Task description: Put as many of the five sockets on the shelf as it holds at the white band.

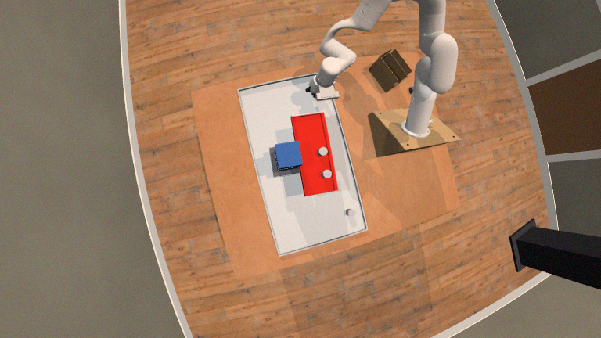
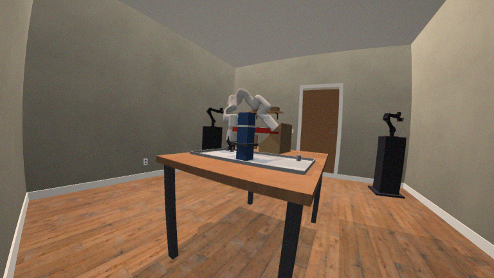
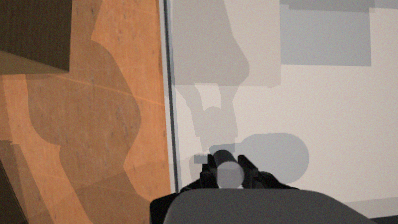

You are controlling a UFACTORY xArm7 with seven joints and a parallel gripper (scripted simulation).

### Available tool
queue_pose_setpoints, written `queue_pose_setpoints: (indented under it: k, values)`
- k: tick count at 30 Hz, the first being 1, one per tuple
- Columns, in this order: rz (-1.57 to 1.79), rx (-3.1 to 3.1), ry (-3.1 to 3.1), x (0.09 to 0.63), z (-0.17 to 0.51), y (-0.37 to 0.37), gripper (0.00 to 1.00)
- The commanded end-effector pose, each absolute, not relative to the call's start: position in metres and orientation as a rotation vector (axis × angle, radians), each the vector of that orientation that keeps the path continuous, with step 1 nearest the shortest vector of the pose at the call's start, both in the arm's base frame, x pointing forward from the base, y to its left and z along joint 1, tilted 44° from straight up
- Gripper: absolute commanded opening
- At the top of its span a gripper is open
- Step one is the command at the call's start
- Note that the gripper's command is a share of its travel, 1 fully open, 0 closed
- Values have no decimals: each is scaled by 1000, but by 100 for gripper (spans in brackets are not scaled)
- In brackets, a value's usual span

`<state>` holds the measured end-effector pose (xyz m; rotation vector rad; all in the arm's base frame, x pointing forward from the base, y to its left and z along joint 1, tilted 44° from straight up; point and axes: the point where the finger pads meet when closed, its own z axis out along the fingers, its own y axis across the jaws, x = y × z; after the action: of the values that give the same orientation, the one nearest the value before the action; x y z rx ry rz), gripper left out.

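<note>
Wrist view cuts off most of the pincer (image 3: 230, 172): only the two dark fingertips show above the grey housing, and the short grey cylindrical socket (image 3: 229, 172) between them hides whatever sits under it. Top view hides that socket completely under the white wrist at the far corner of the white tray with a grey rim (image 1: 275, 243). Exterior view makes the pincer area tiny and dark behind the blue square post (image 2: 246, 136); contact can't be read there.

Gripped socket stands upright, long axis vertical, flat round top facing the wrist camera. It sits just beside the tray's rim, near the tan table (image 1: 218, 167) edge.

Pincer is clenched on this socket, one fingertip against each side, narrow gap.

Red rectangular shelf with a raised rim (image 1: 308, 126) carries two grey sockets (image 1: 322, 151) (image 1: 326, 173), both upright. Another socket (image 1: 349, 212) stands alone on the tray, well apart.
</note>
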<state>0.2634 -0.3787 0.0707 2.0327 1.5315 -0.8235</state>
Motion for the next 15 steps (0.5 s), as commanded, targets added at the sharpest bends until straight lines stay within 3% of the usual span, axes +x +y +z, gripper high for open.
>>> queue_pose_setpoints:
  k: [1,15]
  values:
    - [-821,2030,1532,265,71,-378,0]
    - [-821,2030,1532,269,88,-362,0]
